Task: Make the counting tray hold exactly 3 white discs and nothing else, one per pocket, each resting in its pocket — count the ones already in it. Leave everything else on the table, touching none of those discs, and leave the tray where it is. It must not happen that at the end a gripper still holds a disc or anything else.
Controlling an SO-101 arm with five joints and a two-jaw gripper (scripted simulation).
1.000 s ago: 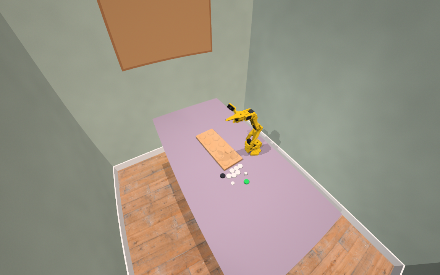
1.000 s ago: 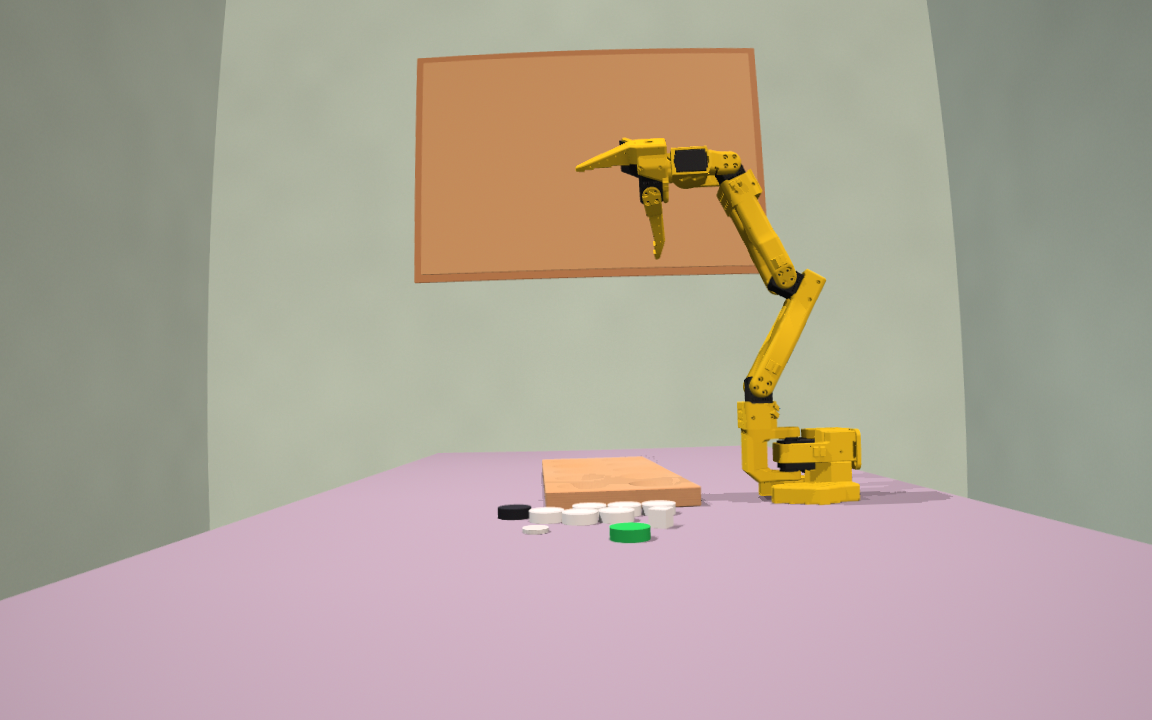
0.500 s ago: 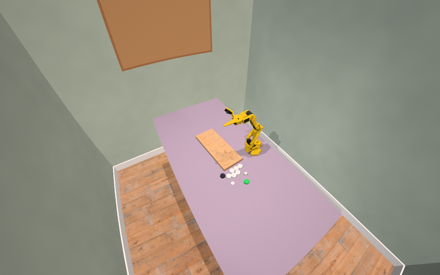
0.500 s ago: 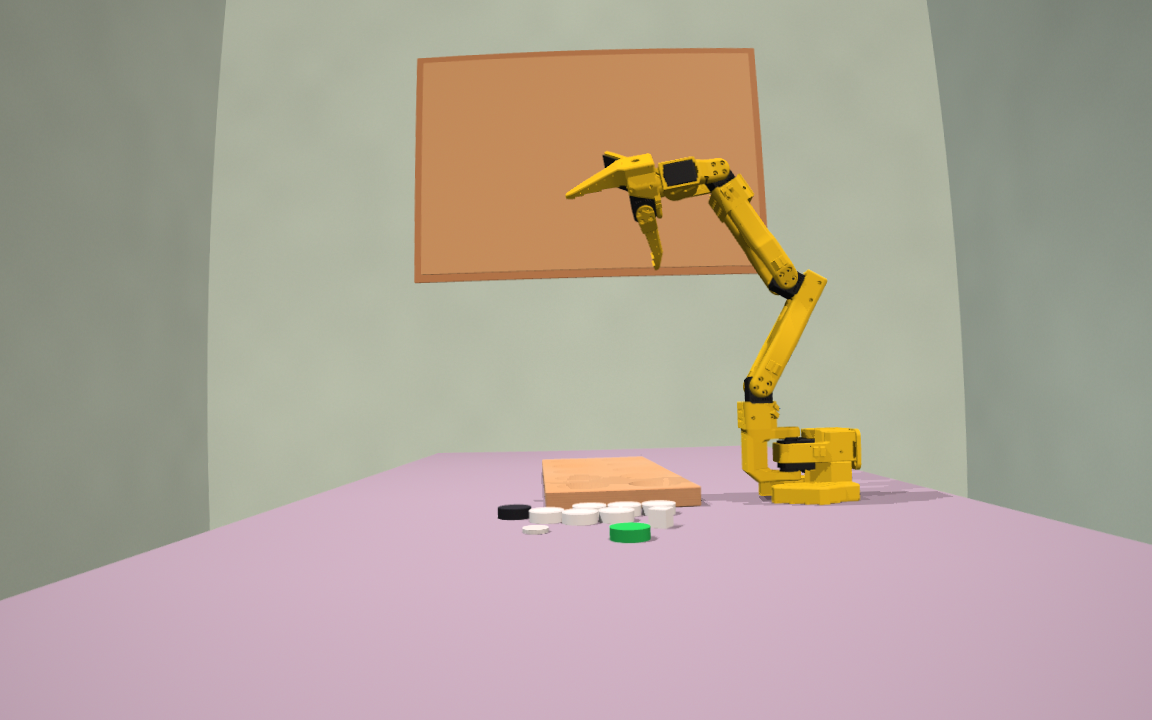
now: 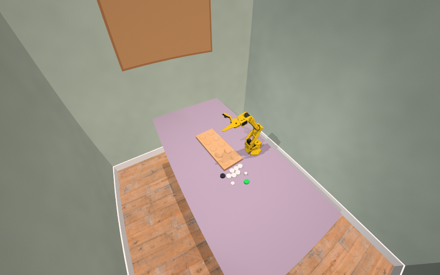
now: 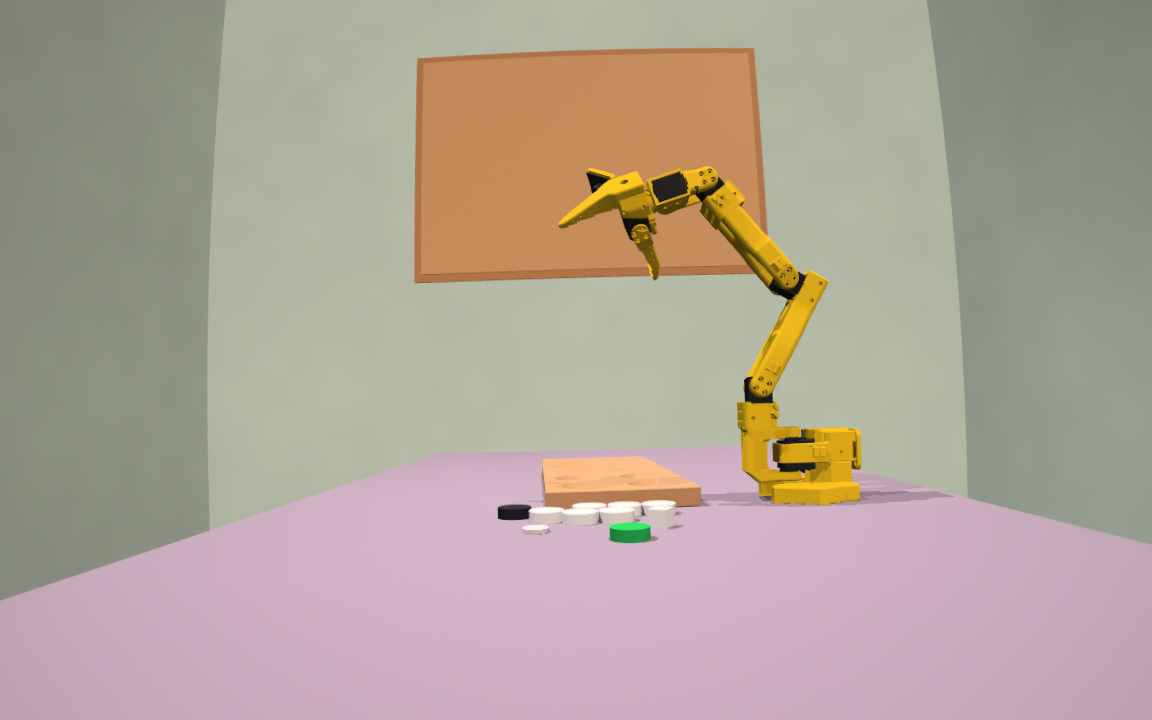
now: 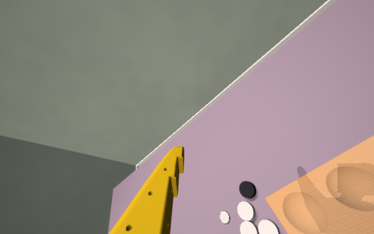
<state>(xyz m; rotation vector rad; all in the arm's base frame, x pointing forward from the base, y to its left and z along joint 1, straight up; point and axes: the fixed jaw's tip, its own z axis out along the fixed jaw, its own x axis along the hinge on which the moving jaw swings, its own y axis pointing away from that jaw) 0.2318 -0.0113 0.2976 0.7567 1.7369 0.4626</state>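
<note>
A lilac surface (image 6: pixel 294 608) carries a yellow arm (image 6: pixel 777 331) whose fingers (image 6: pixel 607 246) hang high in the air, spread wide apart and gripping nothing. Well below the fingers lies the wooden counting tray (image 5: pixel 203 143), its visible pockets bare. Beyond the tray's end, farther from the fingers, five white discs (image 5: pixel 233 175) cluster together, flanked by a green disc (image 5: pixel 246 181), a black disc (image 5: pixel 222 175), and two smaller white pieces (image 5: pixel 232 183).
</note>
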